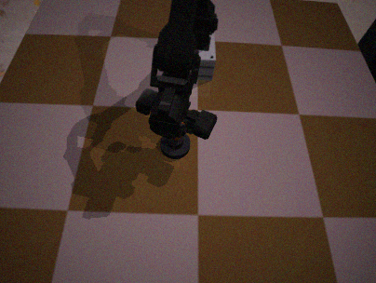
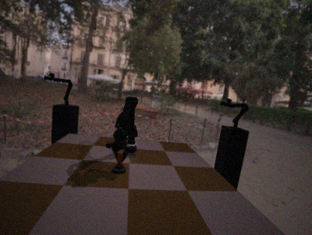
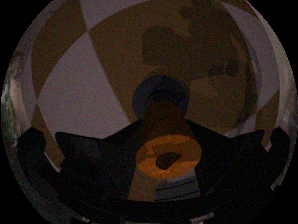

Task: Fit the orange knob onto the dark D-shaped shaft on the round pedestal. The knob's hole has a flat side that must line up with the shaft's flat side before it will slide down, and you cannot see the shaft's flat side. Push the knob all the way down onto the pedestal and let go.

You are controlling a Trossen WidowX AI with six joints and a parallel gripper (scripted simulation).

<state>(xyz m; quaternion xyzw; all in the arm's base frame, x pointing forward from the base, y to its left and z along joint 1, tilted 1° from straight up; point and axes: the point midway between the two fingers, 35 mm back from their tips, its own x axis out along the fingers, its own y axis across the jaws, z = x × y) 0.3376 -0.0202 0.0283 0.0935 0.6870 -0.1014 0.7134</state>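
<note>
The orange knob (image 2: 120, 155) (image 3: 188, 149) stands roughly upright between the fingers, with a dark opening in its near end in the wrist view. My gripper (image 2: 120, 154) (image 3: 164, 123) is shut on it. In the top view the gripper hides most of the knob. The round dark pedestal (image 1: 175, 152) (image 2: 119, 170) (image 3: 141, 97) stands on the checkered table just below the knob. A short dark part shows between knob and pedestal. The knob's lower end is at or just over the shaft; whether it is on the shaft, and how the flats lie, I cannot tell.
A pale grey block (image 1: 207, 69) (image 3: 177, 189) stands behind the gripper near the arm's base. Two black pillars (image 2: 65, 121) (image 2: 232, 154) with small arms on top stand beyond the checkered table (image 2: 154, 212). The arm's shadow falls left of the pedestal in the top view.
</note>
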